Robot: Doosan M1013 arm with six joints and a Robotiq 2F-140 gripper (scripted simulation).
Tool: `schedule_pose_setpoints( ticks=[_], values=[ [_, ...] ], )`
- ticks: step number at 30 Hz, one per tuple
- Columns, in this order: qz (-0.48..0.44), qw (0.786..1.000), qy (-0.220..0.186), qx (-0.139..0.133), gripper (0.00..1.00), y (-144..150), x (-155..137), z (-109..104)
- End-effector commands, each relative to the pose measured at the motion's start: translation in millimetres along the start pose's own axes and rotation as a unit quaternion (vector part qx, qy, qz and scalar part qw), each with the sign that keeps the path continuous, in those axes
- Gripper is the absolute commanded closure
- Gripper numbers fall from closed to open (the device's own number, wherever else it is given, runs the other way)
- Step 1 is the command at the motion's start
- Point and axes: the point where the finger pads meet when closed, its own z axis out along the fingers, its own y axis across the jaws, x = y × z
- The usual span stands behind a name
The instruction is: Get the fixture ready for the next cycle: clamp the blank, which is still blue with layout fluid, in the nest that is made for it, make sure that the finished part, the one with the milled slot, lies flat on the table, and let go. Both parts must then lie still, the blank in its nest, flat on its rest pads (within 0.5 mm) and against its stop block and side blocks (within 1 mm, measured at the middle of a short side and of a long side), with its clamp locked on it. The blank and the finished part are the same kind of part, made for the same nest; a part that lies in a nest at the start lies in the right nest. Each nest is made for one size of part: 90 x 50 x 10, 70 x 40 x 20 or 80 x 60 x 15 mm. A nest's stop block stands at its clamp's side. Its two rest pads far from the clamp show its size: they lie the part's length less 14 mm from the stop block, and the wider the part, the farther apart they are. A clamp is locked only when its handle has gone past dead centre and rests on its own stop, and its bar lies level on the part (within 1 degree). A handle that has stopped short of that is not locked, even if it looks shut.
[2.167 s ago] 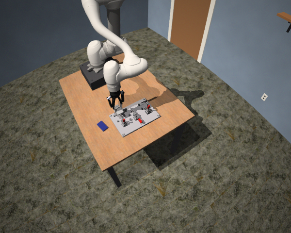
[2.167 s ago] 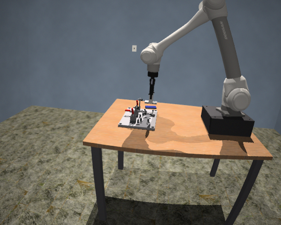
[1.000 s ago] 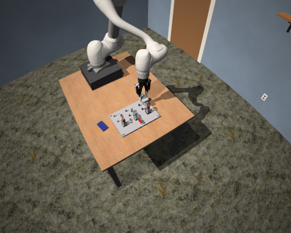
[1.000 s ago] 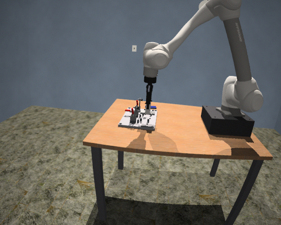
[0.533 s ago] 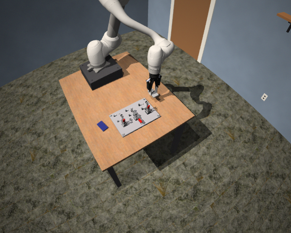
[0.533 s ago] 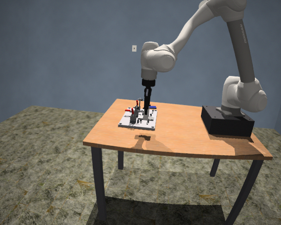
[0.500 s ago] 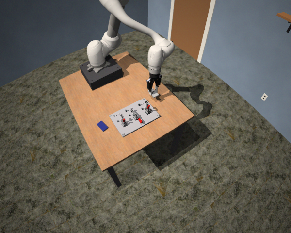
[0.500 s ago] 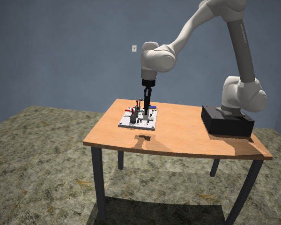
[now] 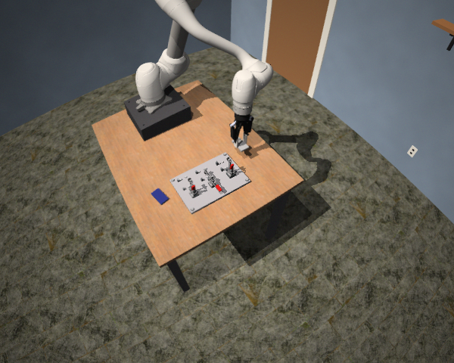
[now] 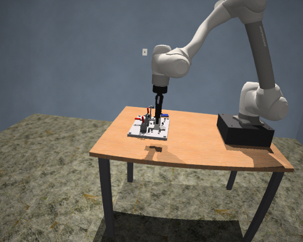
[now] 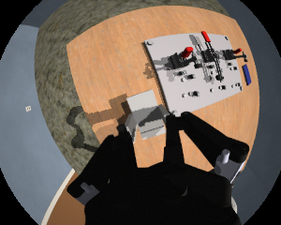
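Observation:
The blue blank (image 9: 160, 196) (image 10: 164, 115) (image 11: 246, 75) lies flat on the table beside the fixture plate (image 9: 197, 205) (image 10: 136, 131) (image 11: 175, 91). My gripper (image 9: 240, 144) (image 10: 157, 124) (image 11: 147, 115) is shut on the grey finished part (image 9: 242, 147) (image 11: 141, 100), holding it above the table beyond the plate's opposite short end. The fingers hide some of the part. Three clamps stand on the plate. The middle clamp's red handle (image 9: 219, 188) (image 10: 137, 118) (image 11: 205, 37) lies outward; the outer handles (image 9: 193, 188) (image 9: 231, 167) stand up. No part shows in any nest.
The black robot base block (image 9: 159, 115) (image 10: 245, 132) stands at the table's other end. The table's long edge runs close to the held part in the top view. Clamp bars and handles rise above the plate.

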Motion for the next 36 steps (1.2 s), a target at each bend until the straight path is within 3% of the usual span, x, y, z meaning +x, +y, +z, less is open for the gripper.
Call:
schedule_pose_setpoints(
  ticks=[1,8,17,29,36],
  values=[
    [0.000,1.000,0.000,0.000,1.00,0.0,0.0,-0.1],
    [0.000,1.000,0.000,0.000,1.00,0.0,0.0,3.1],
    [0.000,1.000,0.000,0.000,1.00,0.0,0.0,22.1],
    [0.000,1.000,0.000,0.000,1.00,-0.1,0.0,69.5],
    [0.000,1.000,0.000,0.000,1.00,-0.1,0.0,80.1]
  ],
)
